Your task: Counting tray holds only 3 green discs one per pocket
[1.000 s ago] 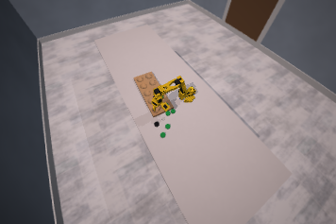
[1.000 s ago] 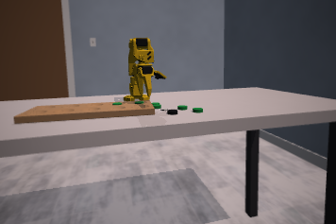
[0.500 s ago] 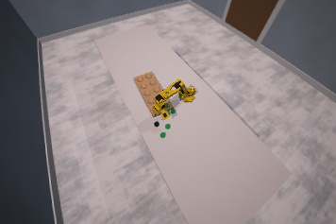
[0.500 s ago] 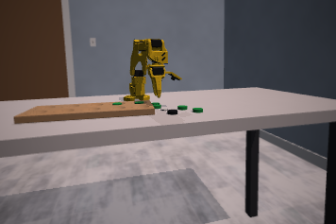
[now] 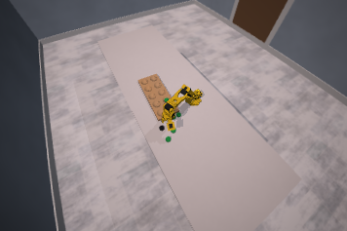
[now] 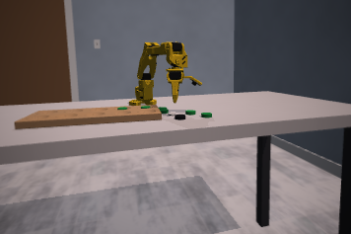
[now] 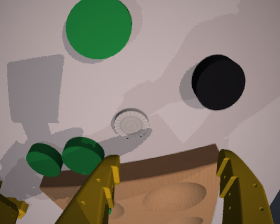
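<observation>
The wooden counting tray [image 5: 151, 91] [image 6: 89, 120] [image 7: 165, 164] has two green discs in pockets, seen in the exterior view: one disc [image 6: 122, 108] and another [image 6: 145, 107] nearer its end. The pocket nearest that end in the wrist view looks empty. Two green discs [image 7: 44, 160] [image 7: 83, 156] stand close together on the table by the tray's end; contact with it is unclear. Further out lie a green disc [image 6: 190, 112] [image 7: 99, 27] and another green disc [image 5: 168, 139] [image 6: 206, 115]. My gripper [image 6: 186, 93] [image 7: 169, 158] is partly open and empty, above the table near the tray's end.
A black disc [image 5: 162, 128] [image 6: 179, 117] [image 7: 220, 82] lies on the table beyond the tray's end. A small pale ridged disc [image 7: 131, 124] lies between it and the paired green discs. The arm's base [image 5: 196, 96] [image 6: 144, 95] stands behind the tray's end.
</observation>
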`<state>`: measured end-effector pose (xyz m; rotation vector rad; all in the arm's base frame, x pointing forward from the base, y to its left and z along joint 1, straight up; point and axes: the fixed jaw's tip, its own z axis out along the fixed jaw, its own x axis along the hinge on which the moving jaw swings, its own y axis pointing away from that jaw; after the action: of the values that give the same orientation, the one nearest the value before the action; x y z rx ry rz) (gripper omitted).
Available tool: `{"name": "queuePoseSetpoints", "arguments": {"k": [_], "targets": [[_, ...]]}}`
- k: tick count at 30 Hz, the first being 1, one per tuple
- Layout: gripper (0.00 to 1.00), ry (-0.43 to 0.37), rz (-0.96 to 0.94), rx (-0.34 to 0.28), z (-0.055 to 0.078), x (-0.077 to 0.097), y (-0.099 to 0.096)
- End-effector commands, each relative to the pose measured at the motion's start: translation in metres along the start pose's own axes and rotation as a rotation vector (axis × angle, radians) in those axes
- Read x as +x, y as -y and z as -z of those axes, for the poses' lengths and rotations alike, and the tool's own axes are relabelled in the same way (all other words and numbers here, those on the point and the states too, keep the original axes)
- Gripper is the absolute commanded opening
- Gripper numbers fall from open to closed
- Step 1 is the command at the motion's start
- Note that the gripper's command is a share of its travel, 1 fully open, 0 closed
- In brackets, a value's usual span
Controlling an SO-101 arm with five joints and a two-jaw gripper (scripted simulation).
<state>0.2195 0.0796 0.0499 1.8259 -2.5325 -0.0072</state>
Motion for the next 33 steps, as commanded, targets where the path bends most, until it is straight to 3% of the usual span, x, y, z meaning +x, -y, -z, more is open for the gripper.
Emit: {"name": "queuePoseSetpoints", "arguments": {"k": [1, 13, 33], "targets": [[0.27, 0.052, -0.07, 0.058, 0.014, -0.013, 0.001], [0.27, 0.062, -0.279, 0.048, 0.012, -0.037, -0.012], [0.27, 0.069, -0.43, 0.04, 0.01, -0.054, -0.023]]}}
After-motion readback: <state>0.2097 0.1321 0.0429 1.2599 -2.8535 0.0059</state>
